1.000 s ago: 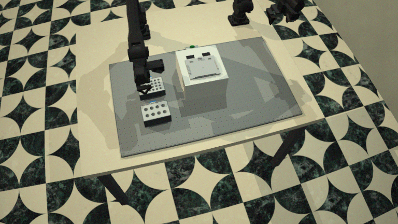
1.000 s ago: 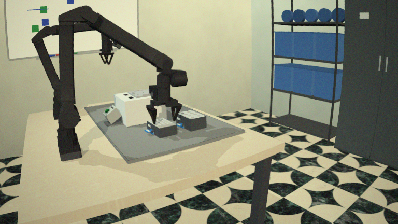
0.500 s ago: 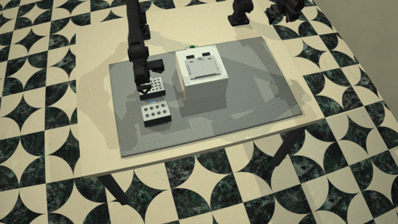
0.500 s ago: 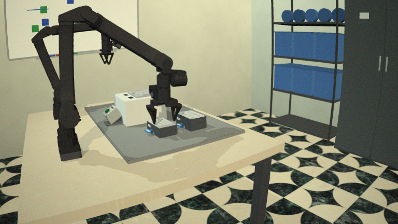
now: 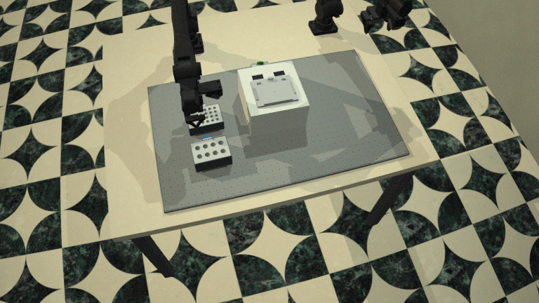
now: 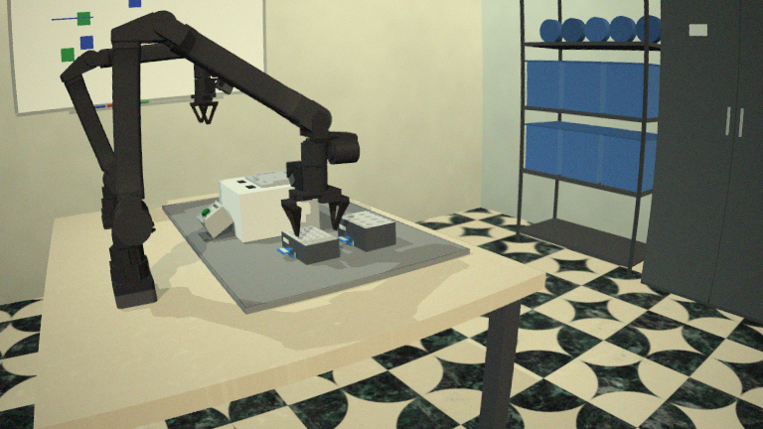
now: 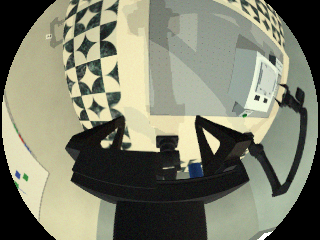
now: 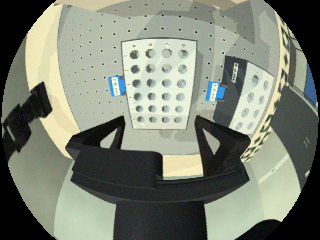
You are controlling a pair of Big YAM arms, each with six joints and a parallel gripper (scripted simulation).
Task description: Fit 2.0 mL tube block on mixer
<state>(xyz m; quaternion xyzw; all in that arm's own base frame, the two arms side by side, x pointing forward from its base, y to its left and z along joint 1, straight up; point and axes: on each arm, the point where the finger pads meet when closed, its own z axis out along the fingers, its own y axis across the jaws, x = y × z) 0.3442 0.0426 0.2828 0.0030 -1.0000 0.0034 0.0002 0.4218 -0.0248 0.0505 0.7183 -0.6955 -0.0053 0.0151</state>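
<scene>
Two grey tube blocks stand on the grey perforated mat (image 5: 302,132), to the left of the white mixer (image 5: 274,99). One block has many small holes (image 5: 208,118); the other has fewer, larger holes (image 5: 210,153). Each has a blue lever, but I cannot read the size print. My right gripper (image 5: 196,120) is open and hangs just above the small-hole block (image 8: 162,86), its fingers spread wider than the block; the larger-hole block (image 8: 250,96) lies beside it. The mixer's plate (image 5: 272,91) is bare. My left gripper (image 5: 367,17) (image 6: 204,112) is open, empty and raised high, far from the blocks.
The mixer has a green button (image 5: 260,62) at its back. The left arm's base (image 5: 323,25) stands behind the mat. A shelf rack (image 6: 587,109) with blue boxes and a dark cabinet (image 6: 708,132) stand off the table.
</scene>
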